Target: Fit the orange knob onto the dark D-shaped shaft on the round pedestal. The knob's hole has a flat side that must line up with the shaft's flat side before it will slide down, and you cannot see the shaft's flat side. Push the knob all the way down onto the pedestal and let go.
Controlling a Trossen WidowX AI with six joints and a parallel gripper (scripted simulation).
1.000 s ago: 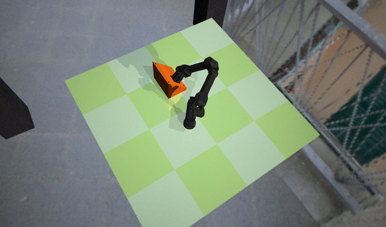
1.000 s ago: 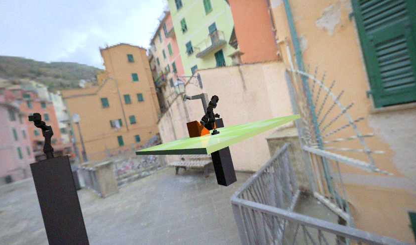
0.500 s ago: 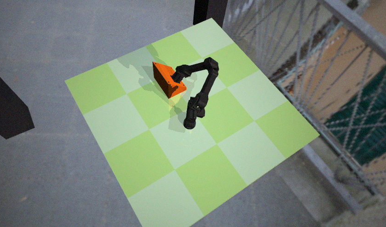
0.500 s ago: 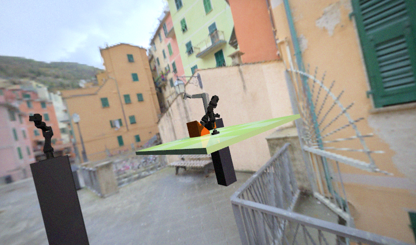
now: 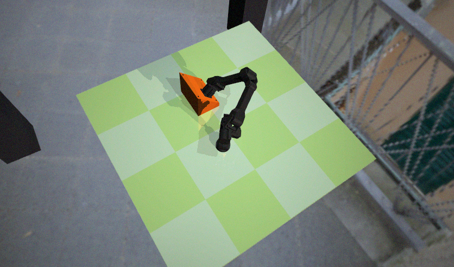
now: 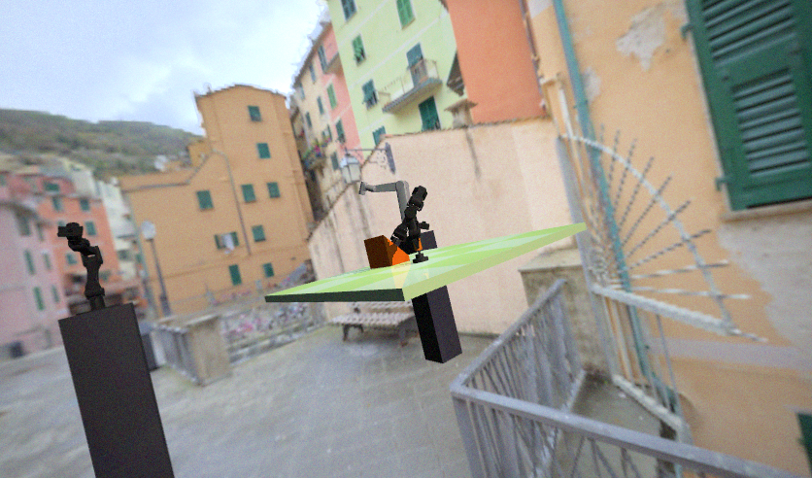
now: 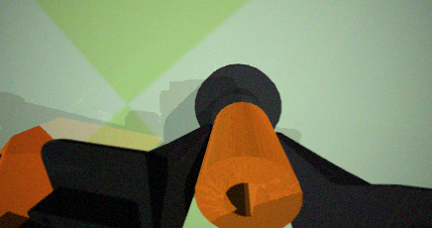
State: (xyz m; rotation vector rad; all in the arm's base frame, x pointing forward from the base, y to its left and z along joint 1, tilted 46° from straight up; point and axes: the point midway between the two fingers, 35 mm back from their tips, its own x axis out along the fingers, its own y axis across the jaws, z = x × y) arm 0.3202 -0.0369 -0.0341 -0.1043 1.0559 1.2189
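Orange knob [image 7: 248, 155] between the jaws, partly open, clamped on it. No readable writing on it.Round dark pedestal [image 7: 238, 75] just beyond it, on the checkered surface [image 5: 222, 179] [image 6: 486, 260] [image 7: 347, 58].

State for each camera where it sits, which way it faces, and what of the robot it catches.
Top: above the checkered table, looking steeply down; nearly the whole arm.
Exterior: off to one side, looking across the table; the arm, small.
Wrist: on the arm's end, facing past the gripper's fingers toward the orange knob and round pedestal.
Top and exterior share the orange base.
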